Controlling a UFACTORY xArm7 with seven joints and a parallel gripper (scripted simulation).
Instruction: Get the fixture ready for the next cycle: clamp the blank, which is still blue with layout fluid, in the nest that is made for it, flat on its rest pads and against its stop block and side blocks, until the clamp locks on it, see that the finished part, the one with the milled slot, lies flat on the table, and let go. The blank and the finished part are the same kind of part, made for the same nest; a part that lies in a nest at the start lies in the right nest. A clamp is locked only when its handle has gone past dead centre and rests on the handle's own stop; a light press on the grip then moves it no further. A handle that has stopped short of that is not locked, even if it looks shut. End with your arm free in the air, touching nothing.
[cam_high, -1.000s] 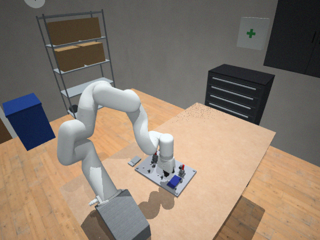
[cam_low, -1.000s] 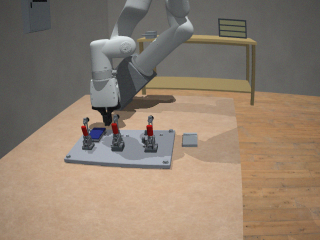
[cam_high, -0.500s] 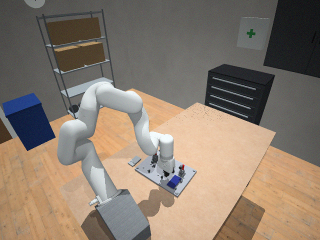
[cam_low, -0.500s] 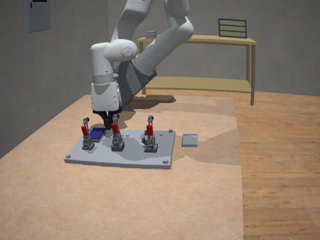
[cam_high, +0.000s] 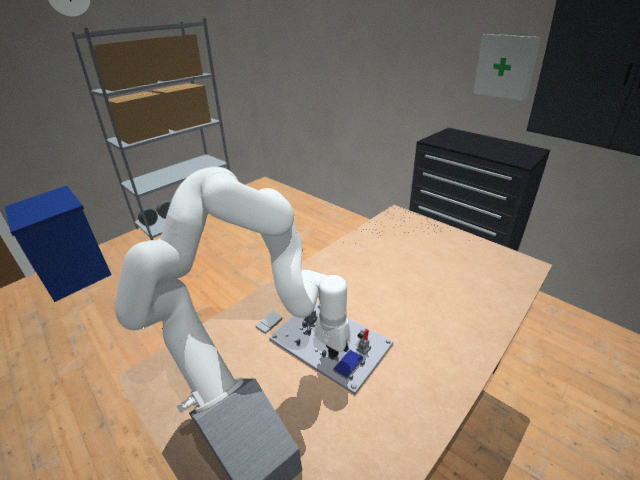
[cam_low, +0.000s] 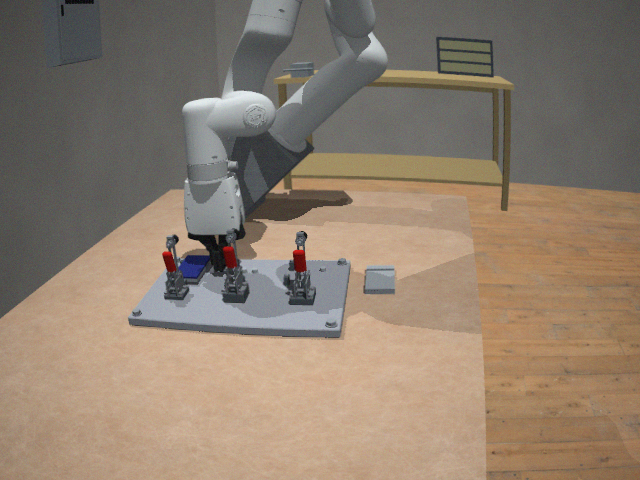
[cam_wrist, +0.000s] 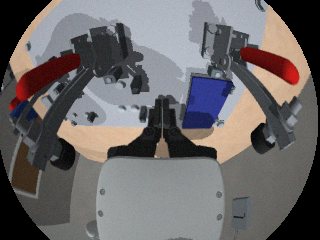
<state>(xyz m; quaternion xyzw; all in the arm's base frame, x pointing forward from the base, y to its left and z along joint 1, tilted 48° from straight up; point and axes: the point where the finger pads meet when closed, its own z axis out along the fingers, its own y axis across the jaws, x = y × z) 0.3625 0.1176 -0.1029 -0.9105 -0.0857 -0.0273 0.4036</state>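
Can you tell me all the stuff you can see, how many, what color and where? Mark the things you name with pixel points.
metal fixture plate (cam_high: 379, 343) (cam_low: 263, 312) (cam_wrist: 170, 45): one, gray, on table
toggle clamps with handles: three, gray with red, on the plate
flat rectangular blank (cam_high: 348, 363) (cam_low: 193, 267) (cam_wrist: 207, 102): one, blue, on the plate
flat slotted part (cam_high: 269, 321) (cam_low: 379, 281): one, gray, beside the plate
table (cam_high: 413, 289) (cam_low: 232, 403): one, tan, under everything
cardboard boxes: several, brown, shelves
drawer cabinet (cam_high: 465, 180): one, black, by wall
arm: one, white, over plate
gripper (cam_high: 338, 352) (cam_low: 219, 269) (cam_wrist: 162, 106): one, black fingers, shut

The gripper (cam_high: 333, 354) (cam_low: 219, 268) (cam_wrist: 162, 106) is lower than in both earlier exterior pictures, and the arm's wrist (cam_high: 333, 299) (cam_low: 227, 113) is lower with it. Both also sit slightly further right in that view. The fingertips, higher up a second ago, are now down near the plate (cam_high: 310, 351) (cam_low: 268, 317) (cam_wrist: 150, 60), just beside the blue block (cam_high: 347, 363) (cam_low: 194, 267) (cam_wrist: 207, 101).
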